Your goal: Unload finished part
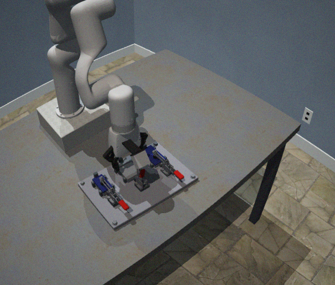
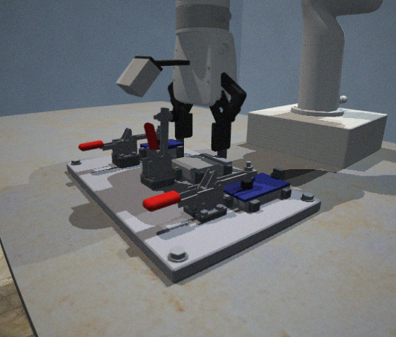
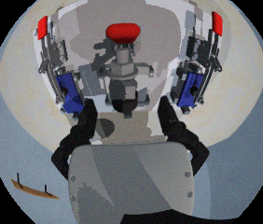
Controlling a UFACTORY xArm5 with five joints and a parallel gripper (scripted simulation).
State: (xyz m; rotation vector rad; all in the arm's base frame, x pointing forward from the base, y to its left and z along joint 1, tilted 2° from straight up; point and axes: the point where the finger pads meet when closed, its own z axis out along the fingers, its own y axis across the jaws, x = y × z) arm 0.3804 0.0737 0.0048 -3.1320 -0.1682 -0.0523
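The finished part (image 2: 191, 163), bare grey with a slot, sits in the middle nest. Its clamp is open, with the red handle (image 1: 142, 173) (image 2: 151, 135) (image 3: 123, 33) and arm upright. My gripper (image 2: 202, 142) (image 3: 126, 100) is open and empty, pointing down, low over the middle nest, its fingers spread across the part's width. One blue blank (image 1: 109, 184) (image 2: 263, 181) (image 3: 187, 91) and the other blue blank (image 1: 151, 151) (image 2: 169, 143) (image 3: 73, 100) sit in the outer nests under lowered clamp arms. Exact seating on the pads cannot be told. The camera housing hides part of the middle nest in the top view.
The outer clamp handles (image 1: 123, 204) (image 2: 161, 200) lie low toward the front. The fixture plate (image 1: 115, 214) (image 2: 205, 250) has corner bolts. The pale robot base block (image 1: 51, 122) (image 2: 300, 137) stands behind it on the table (image 1: 217, 101) (image 2: 335, 272).
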